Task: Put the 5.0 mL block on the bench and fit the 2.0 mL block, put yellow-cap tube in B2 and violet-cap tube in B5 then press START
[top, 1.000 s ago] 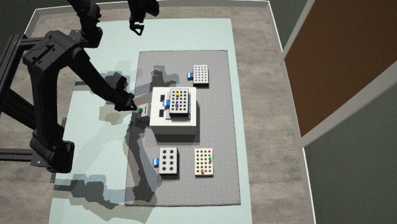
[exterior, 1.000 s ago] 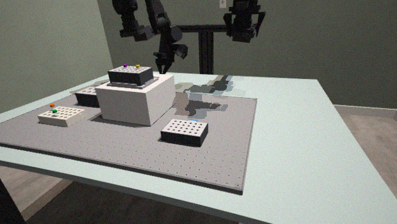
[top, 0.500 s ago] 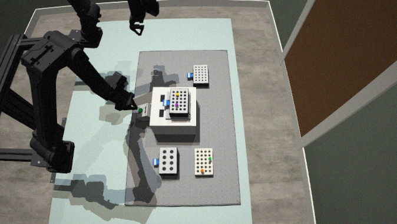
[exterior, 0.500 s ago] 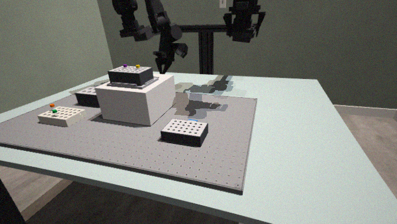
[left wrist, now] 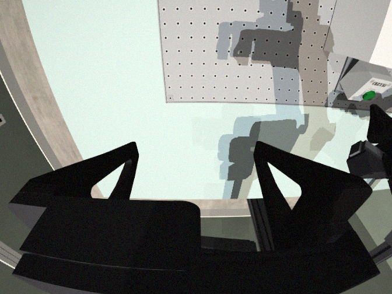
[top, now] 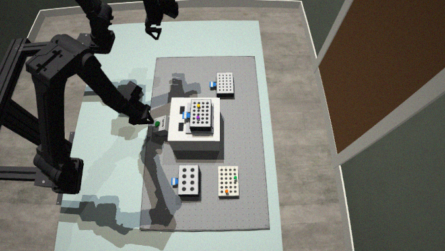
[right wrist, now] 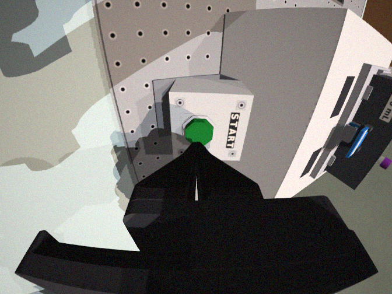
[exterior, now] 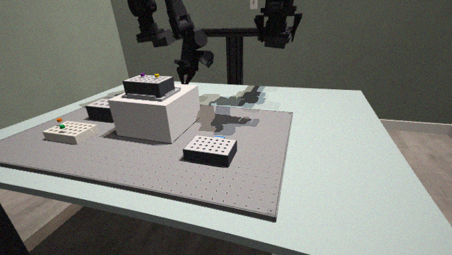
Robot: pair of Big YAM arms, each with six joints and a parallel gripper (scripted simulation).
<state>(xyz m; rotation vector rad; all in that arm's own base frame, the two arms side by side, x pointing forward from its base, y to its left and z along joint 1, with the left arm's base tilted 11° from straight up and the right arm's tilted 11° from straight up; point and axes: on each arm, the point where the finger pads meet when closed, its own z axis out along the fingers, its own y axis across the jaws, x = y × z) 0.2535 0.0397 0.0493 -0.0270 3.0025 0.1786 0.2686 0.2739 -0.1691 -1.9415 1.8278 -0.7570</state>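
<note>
With the right gripper [top: 152,122] [exterior: 184,82] [right wrist: 196,148] pressed together and the left gripper [top: 156,35] [exterior: 277,23] [left wrist: 196,147] spread, an off-centre push could slide off the START button [top: 157,123] [left wrist: 368,95] [right wrist: 199,130].

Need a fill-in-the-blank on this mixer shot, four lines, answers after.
The button beside the right gripper's tip is coloured ____.
The word printed beside that button is ____.
The two tubes in the block on the mixer have caps coloured yellow and ____.
The jaws of the left gripper stand ____, not shut.

Missing words: green; START; violet; open.
</note>
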